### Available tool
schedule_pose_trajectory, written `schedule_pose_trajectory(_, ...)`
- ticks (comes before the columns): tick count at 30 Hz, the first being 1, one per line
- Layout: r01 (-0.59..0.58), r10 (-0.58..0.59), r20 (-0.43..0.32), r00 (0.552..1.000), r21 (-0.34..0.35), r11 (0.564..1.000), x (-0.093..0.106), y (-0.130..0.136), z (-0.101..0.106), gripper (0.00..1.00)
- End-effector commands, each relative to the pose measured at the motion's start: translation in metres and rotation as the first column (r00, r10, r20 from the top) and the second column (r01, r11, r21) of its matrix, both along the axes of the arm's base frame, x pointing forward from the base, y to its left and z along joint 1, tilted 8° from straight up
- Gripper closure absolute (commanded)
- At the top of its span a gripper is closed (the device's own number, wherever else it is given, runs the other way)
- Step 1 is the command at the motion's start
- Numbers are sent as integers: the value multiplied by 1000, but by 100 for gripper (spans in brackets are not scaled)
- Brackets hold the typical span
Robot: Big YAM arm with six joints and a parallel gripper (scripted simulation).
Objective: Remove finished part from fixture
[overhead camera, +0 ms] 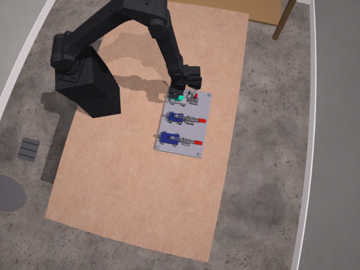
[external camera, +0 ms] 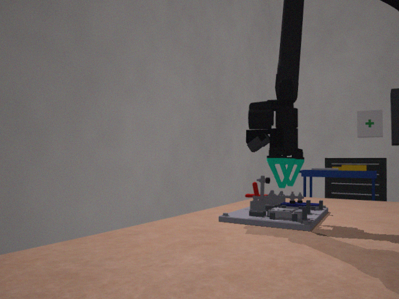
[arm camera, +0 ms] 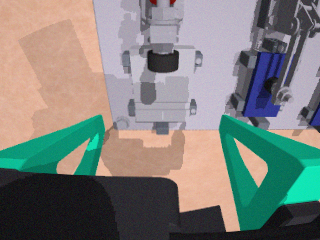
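Observation:
The finished part (overhead camera: 182,101) (external camera: 283,211) (arm camera: 175,95), a light grey block, sits among the locating blocks at one end of the fixture plate (overhead camera: 189,109) (external camera: 235,218) (arm camera: 215,30). Its clamp arm stands upright, with a black tip (external camera: 267,180) (arm camera: 163,61) that hides some of the part in the wrist view. My gripper (overhead camera: 178,98) (external camera: 286,186) (arm camera: 161,121) is open and empty, pointing down above the part, clear of it. One blue blank (overhead camera: 171,117) (arm camera: 258,90) lies clamped in the middle station, the other blue blank (overhead camera: 165,138) (arm camera: 316,118) in the far station.
The raised clamp's red handle (overhead camera: 195,95) (external camera: 255,189) stands up beside the part. Two lowered clamps with a red handle (overhead camera: 202,120) and another red handle (overhead camera: 198,143) reach over the blanks. The tan table (overhead camera: 130,174) (external camera: 161,257) (arm camera: 50,90) extends around the plate.

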State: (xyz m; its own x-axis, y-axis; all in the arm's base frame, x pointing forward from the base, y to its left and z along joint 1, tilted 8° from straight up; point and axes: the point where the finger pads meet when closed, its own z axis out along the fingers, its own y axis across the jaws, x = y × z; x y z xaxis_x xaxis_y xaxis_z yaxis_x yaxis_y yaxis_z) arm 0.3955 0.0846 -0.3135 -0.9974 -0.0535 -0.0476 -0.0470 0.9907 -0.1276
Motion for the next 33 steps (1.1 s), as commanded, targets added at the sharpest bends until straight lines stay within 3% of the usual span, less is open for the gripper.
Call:
schedule_pose_trajectory(1, 5, -5, 8, 1000, 0, 1000, 5, -6, -15, 8)
schedule_pose_trajectory(17, 8, -8, 6, 1000, 0, 1000, 4, -11, -45, 8)
schedule_pose_trajectory(33, 4, -4, 18, 1000, 3, 1000, 9, -8, -39, 8)
